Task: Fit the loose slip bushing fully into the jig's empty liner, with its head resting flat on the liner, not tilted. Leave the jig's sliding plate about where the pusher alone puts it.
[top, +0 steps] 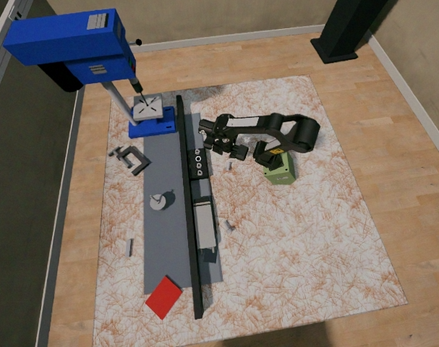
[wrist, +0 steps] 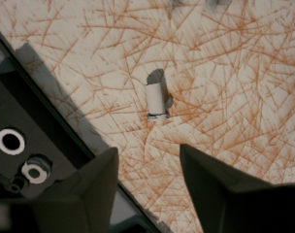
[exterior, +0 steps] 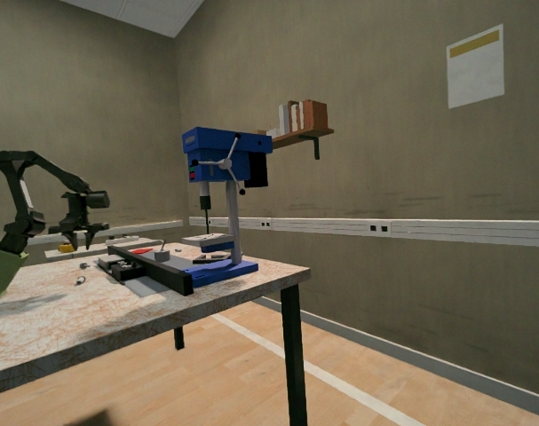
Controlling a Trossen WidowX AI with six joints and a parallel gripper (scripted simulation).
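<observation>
On the scratched white-and-rust table top, the small pale cylindrical slip bushing lies on its side, its collared head toward 6 o'clock in the wrist view, apart from everything around it. Judged from these views, the task is at its start: the bushing has not been picked up, and nothing has been fitted. The black jig plate with its row of white-ringed liners sits against the long black rail; in the wrist view two ringed liners show at about 8 o'clock, one with an open dark bore, though which liner is the empty one cannot be told with certainty. The black parallel-jaw gripper hangs above the table with its two dark fingers partly spread, at somewhat under half their range, and nothing between them. The bushing lies at 12 o'clock from the gap between the fingertips, near but clear of both; the exterior view shows the gripper well off the surface. What remains, by this reading: descend, grasp the bushing, stand it upright, carry it toward 9 o'clock to the jig, and seat it flat without nudging the plate.
</observation>
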